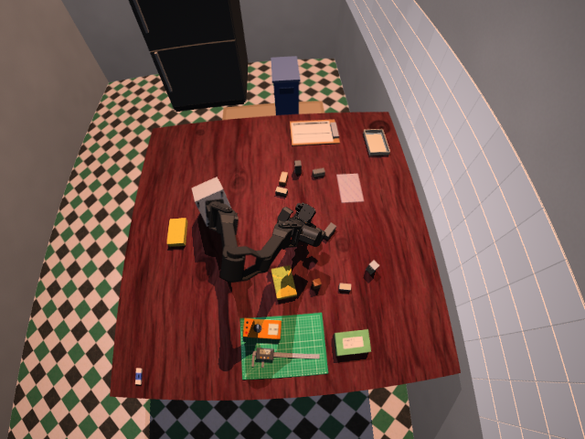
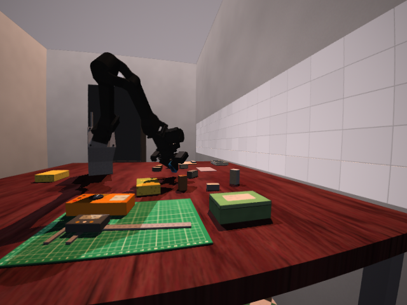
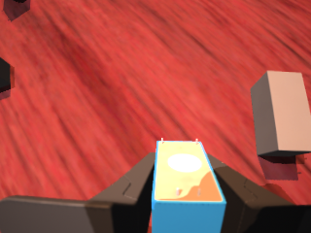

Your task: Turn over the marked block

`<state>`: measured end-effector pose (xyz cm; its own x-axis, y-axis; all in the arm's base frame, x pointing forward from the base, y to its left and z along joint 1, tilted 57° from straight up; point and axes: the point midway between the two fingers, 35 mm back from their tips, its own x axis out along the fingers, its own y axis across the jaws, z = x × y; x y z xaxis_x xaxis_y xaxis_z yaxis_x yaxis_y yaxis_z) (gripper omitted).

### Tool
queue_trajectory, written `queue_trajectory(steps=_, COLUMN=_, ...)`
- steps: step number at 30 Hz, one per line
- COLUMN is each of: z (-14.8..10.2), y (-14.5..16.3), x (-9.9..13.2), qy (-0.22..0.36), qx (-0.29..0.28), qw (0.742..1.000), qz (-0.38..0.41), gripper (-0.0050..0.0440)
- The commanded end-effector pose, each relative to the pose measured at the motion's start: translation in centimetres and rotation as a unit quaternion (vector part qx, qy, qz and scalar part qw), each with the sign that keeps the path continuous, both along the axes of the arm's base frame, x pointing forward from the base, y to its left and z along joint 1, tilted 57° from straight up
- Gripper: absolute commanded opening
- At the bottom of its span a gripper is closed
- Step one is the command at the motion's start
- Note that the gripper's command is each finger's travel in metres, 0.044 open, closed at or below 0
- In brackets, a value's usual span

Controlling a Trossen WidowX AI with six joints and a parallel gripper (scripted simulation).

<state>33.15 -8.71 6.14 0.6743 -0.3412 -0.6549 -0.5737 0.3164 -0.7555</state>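
Blue edges frame the marked block (image 3: pixel 189 182), and from where I stand it sits clamped between the claw's (image 3: pixel 187 194) dark fingers, one pressing each long side. On the wrist view the block's pale upper face points out at twelve o'clock from the claw, carrying a white oval patch and an orange wash of light; I see no black mark on that face, so I cannot tell which side carries it.

Seen from the side, the arm (image 2: pixel 111 85) bends down over the middle of the red wooden table (image 2: pixel 296 229), and the block shows as a small blue sliver at the claw's tip, held low over the wood; whether it touches the surface I can't make out. From above, the claw hangs roughly at three o'clock from the arm's grey base (image 1: pixel 207 196), with the block itself hidden under the wrist.

My reading is that the carrying and turning step is in hand: the block is gripped and tilted, not yet lying flat. The next move, I'd judge, calls for rolling the wrist until the marked face looks at the wood, lowering until the block rests, then letting go.

A tan block (image 3: pixel 282 114) stands on the table at about two o'clock from the claw, near but apart, so the set-down should keep away from it.
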Motion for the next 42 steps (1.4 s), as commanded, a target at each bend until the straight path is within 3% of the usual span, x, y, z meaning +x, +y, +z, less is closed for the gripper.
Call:
queue_trajectory(steps=1, z=0.27, y=0.07, x=0.13, qy=-0.017, qx=0.018, qw=0.999, qz=0.029, gripper=-0.005)
queue_trajectory(steps=42, z=0.37, y=0.19, x=0.27, qy=-0.027, qx=0.032, qw=0.998, qz=0.049, gripper=-0.005)
